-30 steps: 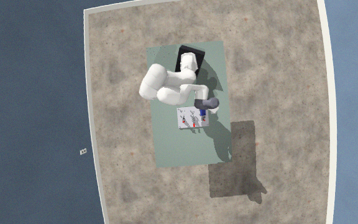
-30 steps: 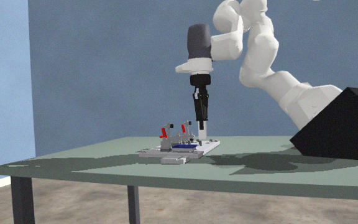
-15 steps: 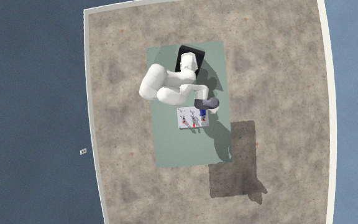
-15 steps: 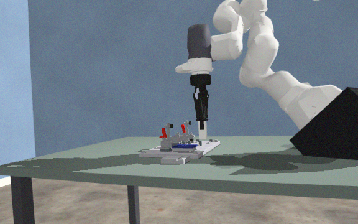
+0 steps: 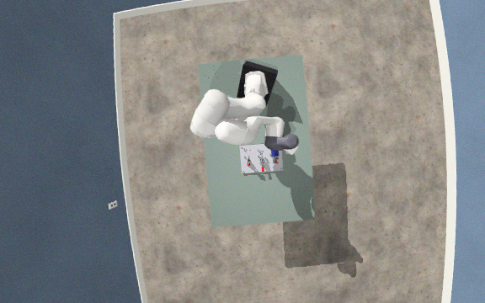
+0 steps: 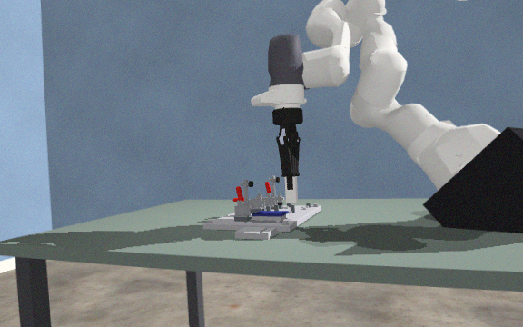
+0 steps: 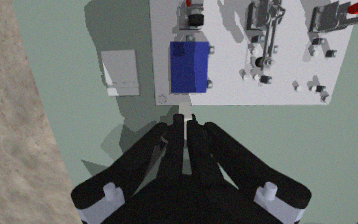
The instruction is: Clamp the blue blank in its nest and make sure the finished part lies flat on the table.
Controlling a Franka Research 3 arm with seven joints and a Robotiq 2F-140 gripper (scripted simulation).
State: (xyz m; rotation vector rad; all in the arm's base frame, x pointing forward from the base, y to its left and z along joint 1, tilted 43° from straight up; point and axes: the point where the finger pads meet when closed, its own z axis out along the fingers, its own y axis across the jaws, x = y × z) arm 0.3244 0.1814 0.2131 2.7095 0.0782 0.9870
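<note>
The gripper (image 7: 185,122) hangs above the bench (image 6: 379,261) with its fingers closed on nothing. The blue blank (image 7: 188,67) lies in a nest on the fixture plate (image 7: 280,92). The grey finished part (image 7: 121,71) lies flat on the bench beside the plate.

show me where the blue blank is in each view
Top: blue blank at the plate's right end, partly under the wrist.
Exterior: thin blue slab on the plate, below the shut hand.
Wrist: blue rectangle, upper centre, left nest.
Shared landmark: the white fixture plate.
</note>
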